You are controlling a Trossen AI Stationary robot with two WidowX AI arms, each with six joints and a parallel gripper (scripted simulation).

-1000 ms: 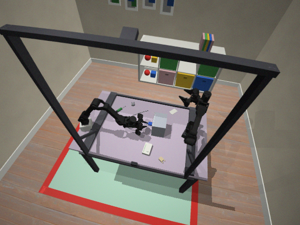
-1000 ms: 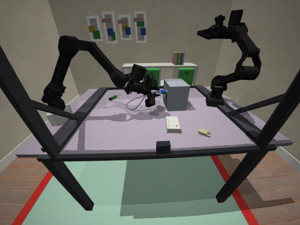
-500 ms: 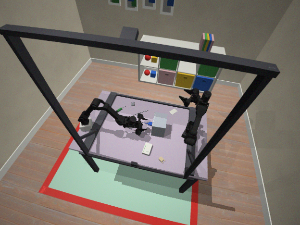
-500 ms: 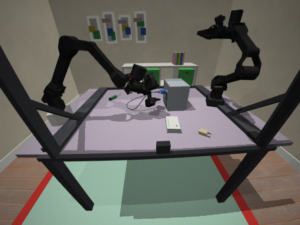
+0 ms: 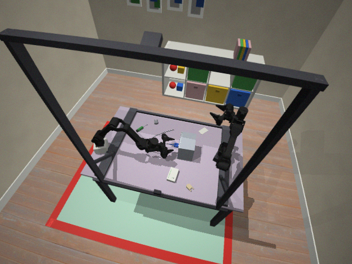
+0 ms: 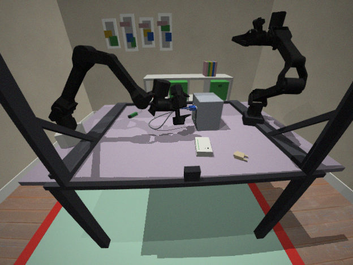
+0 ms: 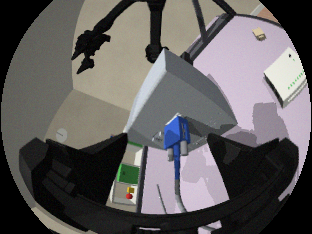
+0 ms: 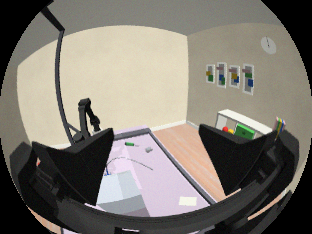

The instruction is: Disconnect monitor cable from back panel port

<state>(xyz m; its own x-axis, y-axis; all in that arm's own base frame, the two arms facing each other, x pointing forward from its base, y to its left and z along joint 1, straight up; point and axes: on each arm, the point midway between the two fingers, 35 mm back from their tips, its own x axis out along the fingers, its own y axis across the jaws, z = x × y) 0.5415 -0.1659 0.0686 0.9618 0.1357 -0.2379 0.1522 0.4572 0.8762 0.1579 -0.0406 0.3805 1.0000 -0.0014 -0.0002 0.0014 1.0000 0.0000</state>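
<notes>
Left gripper (image 5: 172,145) (image 6: 186,106) (image 7: 169,137): fingers spread, blue plastic plug (image 5: 175,145) (image 6: 192,107) (image 7: 176,133) between them, ungripped, at grey box (image 5: 187,146) (image 6: 208,112) (image 7: 175,95) (image 8: 120,192). Right gripper (image 5: 214,110) (image 6: 233,39) (image 7: 80,64) (image 8: 156,131): spread, aloft.

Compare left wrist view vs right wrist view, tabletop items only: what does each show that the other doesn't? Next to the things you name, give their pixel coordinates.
Only left wrist: the white box with green marks (image 5: 172,174) (image 6: 203,145) (image 7: 287,77), the tan piece (image 5: 189,187) (image 6: 240,155) (image 7: 258,33), and the plug's two thumbscrews (image 7: 177,151).

Only right wrist: the green screwdriver (image 5: 140,128) (image 6: 132,115) (image 8: 129,144), the small grey part (image 5: 155,122) (image 8: 148,149), and the pale flat card (image 5: 203,131) (image 8: 188,201).

Both: the grey box (image 5: 186,146) (image 6: 209,114) (image 7: 170,95) (image 8: 120,187) and the grey cable (image 6: 150,124) (image 7: 179,200) (image 8: 131,159).
</notes>
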